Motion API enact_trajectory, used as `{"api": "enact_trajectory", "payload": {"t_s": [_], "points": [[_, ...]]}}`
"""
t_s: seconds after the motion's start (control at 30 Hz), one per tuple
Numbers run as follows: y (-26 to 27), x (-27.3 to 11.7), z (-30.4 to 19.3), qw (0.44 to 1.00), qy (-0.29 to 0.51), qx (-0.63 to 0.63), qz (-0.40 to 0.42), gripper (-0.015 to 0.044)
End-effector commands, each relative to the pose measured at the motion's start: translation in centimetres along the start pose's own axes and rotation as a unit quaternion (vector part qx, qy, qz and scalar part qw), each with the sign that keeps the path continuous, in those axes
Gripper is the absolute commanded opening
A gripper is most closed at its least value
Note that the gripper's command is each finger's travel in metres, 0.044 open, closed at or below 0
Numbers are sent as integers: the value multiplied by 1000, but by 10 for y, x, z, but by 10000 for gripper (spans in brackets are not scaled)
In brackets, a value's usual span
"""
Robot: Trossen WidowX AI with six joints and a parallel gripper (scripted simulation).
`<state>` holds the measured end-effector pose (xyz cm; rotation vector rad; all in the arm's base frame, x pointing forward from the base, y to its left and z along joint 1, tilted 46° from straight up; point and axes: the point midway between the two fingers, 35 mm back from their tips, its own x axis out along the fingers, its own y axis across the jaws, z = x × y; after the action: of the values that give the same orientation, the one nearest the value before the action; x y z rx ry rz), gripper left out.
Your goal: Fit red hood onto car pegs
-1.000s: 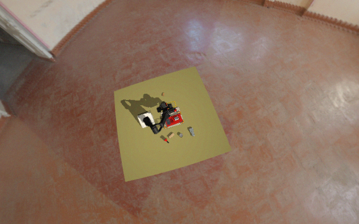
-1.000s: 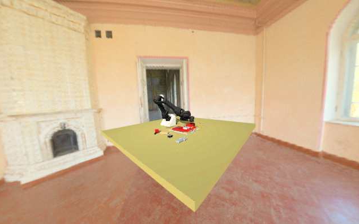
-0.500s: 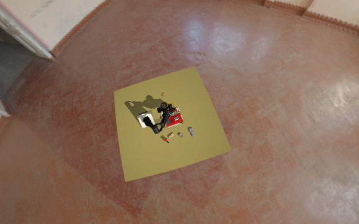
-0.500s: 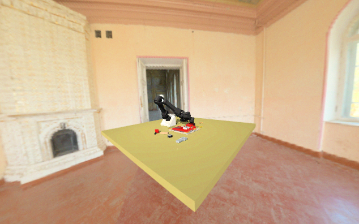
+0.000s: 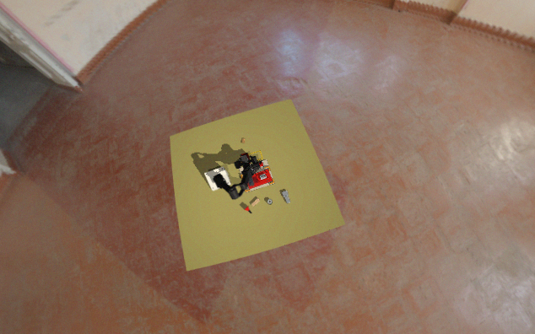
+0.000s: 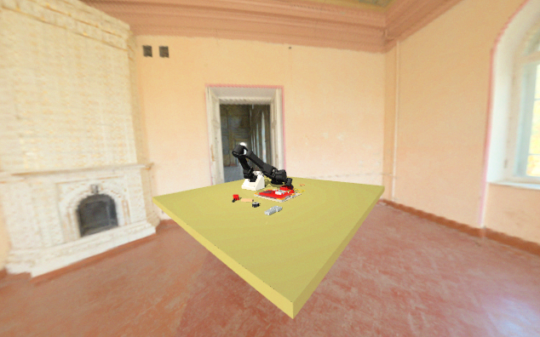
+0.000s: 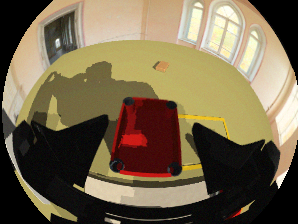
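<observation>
The red hood (image 7: 152,122) lies on the table in the wrist view, with a dark round boss at each corner. My gripper (image 7: 151,123) is open and empty, one black finger to each side of the hood with a gap on both sides. The height of the fingertips over the table is hard to tell. The red car chassis (image 5: 257,181) (image 6: 268,195) sits in the pale jig beside the hood, with the grey engine block (image 5: 262,176) on its deck. The pegs are too small to make out. The arm partly hides the hood in the top and exterior views.
A yellow outline (image 7: 202,117) is marked beside the hood. A small wooden block (image 5: 243,140) (image 7: 161,66) lies beyond it. Past the jig lie a red-and-black item (image 5: 247,209), a tan block (image 5: 255,202), a dark-grey ring (image 5: 269,202) and a grey part (image 5: 286,196) (image 6: 273,210).
</observation>
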<state>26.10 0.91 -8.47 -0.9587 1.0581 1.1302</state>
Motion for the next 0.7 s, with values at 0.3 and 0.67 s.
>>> {"api": "enact_trajectory", "payload": {"t_s": [0.3,0.67], "points": [[2,5,-5,1000,-1,-1,4,440],[2,7,-9,1000,-1,-1,4,440]]}}
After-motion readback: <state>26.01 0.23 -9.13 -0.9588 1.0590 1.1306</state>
